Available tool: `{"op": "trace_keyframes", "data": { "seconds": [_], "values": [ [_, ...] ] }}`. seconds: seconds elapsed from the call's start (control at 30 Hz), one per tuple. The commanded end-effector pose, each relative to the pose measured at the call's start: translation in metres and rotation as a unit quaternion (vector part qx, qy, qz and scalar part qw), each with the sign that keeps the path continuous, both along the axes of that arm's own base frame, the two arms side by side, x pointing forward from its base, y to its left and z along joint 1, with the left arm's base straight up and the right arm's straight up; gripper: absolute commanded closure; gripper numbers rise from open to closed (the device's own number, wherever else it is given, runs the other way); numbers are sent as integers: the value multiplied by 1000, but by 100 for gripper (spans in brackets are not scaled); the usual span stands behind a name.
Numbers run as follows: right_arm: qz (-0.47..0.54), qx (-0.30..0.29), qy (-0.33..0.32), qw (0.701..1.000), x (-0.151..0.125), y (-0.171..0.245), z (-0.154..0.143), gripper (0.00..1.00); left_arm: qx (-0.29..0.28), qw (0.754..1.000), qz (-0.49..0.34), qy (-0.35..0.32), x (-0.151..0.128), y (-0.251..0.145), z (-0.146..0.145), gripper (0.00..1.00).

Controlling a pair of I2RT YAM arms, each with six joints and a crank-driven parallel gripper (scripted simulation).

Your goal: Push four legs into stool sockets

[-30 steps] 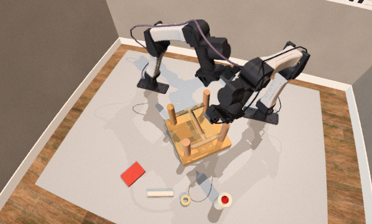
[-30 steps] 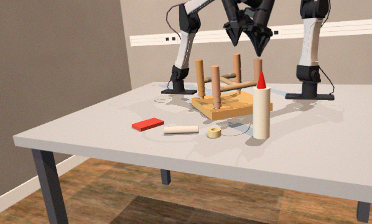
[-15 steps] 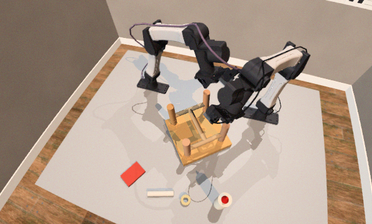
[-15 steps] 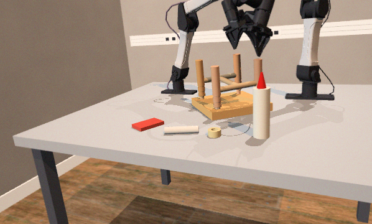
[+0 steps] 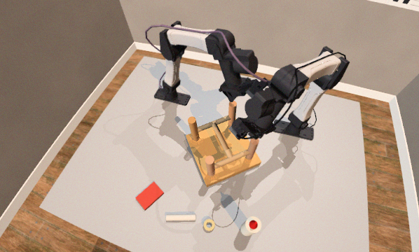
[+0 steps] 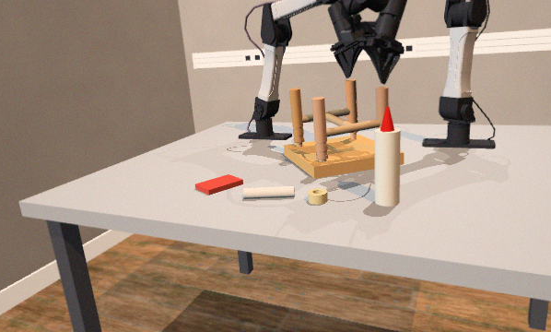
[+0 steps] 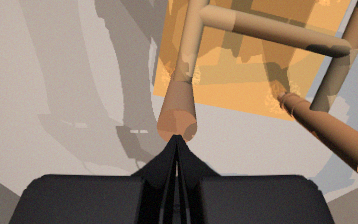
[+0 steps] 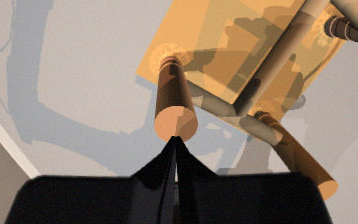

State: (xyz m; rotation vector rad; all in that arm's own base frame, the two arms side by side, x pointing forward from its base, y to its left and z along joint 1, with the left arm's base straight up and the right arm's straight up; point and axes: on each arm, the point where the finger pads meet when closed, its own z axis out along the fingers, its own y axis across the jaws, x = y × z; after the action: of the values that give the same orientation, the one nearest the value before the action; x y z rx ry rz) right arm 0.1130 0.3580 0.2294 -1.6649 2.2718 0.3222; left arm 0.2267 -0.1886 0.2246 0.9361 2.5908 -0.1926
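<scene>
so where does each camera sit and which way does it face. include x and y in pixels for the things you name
Top: high up, facing steeply down at the stool [image 5: 230, 173] [image 6: 360, 169] [image 7: 220, 95] [image 8: 180, 25]; both arms show.
Exterior: in front, facing the stool and both arms.
Left wrist: above one leg, facing down; left gripper [image 5: 253, 137] [image 6: 384, 82] [image 7: 177, 137] shows.
Right wrist: likewise, another leg; right gripper [image 5: 232, 99] [image 6: 347, 77] [image 8: 176, 139] shows.
Both wrists share the seat.
</scene>
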Motion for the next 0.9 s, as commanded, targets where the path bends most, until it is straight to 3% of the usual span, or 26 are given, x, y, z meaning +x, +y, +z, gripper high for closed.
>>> {"op": "trace_keyframes", "data": {
  "seconds": [0.0, 0.17, 0.2, 0.23, 0.37, 0.43, 0.5, 0.53, 0.6, 0.77, 0.8, 0.87],
  "values": [
    [-1, 31, -15, 999, 6, 3, 14, 100, -13, 1000, -2, -15, 4, -2, 4, 100],
    [1, 31, -16, 999, 6, 7, 13, 100, -13, 1000, -2, -15, 4, -2, 4, 100],
    [1, 31, -16, 999, 6, 7, 13, 100, 17, 1000, 0, 20, -3, 3, -13, 100],
    [0, -11, 3, 1000, 1, 1, -10, 100, 20, 1000, 0, 24, -4, 4, -14, 100],
    [0, -29, 9, 1000, -1, -3, -19, 100, 31, 999, 0, 38, -8, 7, -22, 100],
    [0, -29, 9, 1000, -1, -3, -19, 100, 31, 999, 0, 38, -8, 7, -22, 100],
    [2, 22, -13, 1000, 4, 3, 10, 100, -5, 1000, -3, -3, 0, 1, -1, 100],
    [0, -27, 8, 1000, 0, -3, -18, 100, -8, 1000, -3, -5, -1, 1, 1, 100],
    [0, -35, 10, 999, -1, -4, -22, 100, 30, 999, 0, 36, -7, 6, -21, 100],
    [1, -47, 15, 999, 0, -4, -40, 100, 39, 998, 0, 47, -9, 8, -33, 100],
    [5, 8, 5, 1000, -5, -3, 0, 100, 6, 1000, 3, 6, 1, 4, -9, 100],
    [3, 24, -5, 1000, -1, 2, 9, 100, -2, 1000, 5, -11, 6, 2, 2, 100]
  ]
}}
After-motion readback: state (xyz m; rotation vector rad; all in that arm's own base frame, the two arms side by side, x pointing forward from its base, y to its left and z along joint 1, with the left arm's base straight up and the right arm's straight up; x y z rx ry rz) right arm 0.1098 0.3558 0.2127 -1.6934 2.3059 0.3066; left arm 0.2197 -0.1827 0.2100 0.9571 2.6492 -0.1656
